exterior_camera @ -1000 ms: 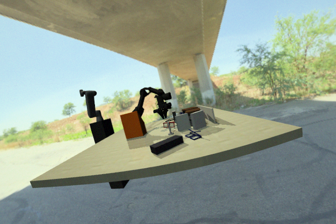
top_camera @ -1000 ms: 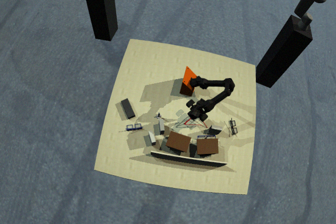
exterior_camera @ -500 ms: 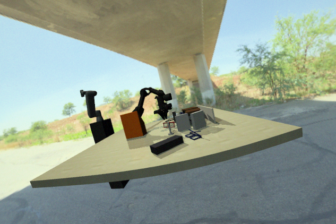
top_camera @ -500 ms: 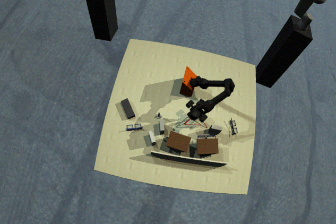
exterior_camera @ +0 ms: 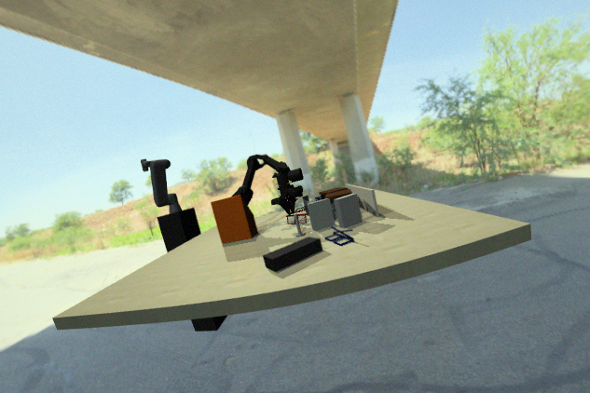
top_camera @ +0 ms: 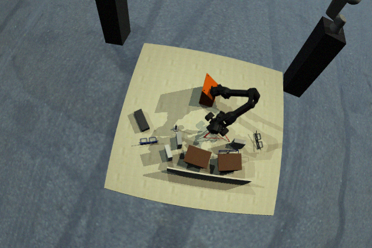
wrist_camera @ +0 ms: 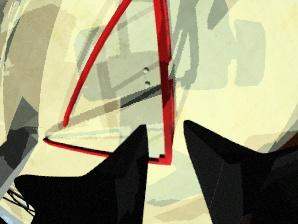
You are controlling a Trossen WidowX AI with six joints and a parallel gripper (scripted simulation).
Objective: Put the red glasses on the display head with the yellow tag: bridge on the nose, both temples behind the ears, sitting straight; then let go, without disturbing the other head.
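The red glasses (top_camera: 204,137) (exterior_camera: 290,222) (wrist_camera: 169,107) are on the table below the arm, temples spread. My gripper (exterior_camera: 292,213) (wrist_camera: 165,128) is partly open over them. In the wrist view their red front bar runs between and beyond the fingertips, with no finger visibly pressing on it. In the top view the gripper body hides the fingertips. Two brown panels (top_camera: 197,156) (top_camera: 229,161) cover most of what lies beneath, where dark parts show. Blue glasses (top_camera: 228,150) are at the front edge of the right panel. I cannot make out the yellow tag or tell the heads apart.
Grey blocks (top_camera: 179,140) (top_camera: 168,152) (top_camera: 238,143) flank the panels, with a long wall (top_camera: 208,176) behind. A small stand (top_camera: 176,128) (exterior_camera: 299,228), more blue glasses (top_camera: 148,143), black glasses (top_camera: 255,139), a dark block (top_camera: 141,120) (exterior_camera: 293,254) and an orange block (top_camera: 209,86) (exterior_camera: 234,219) are also here.
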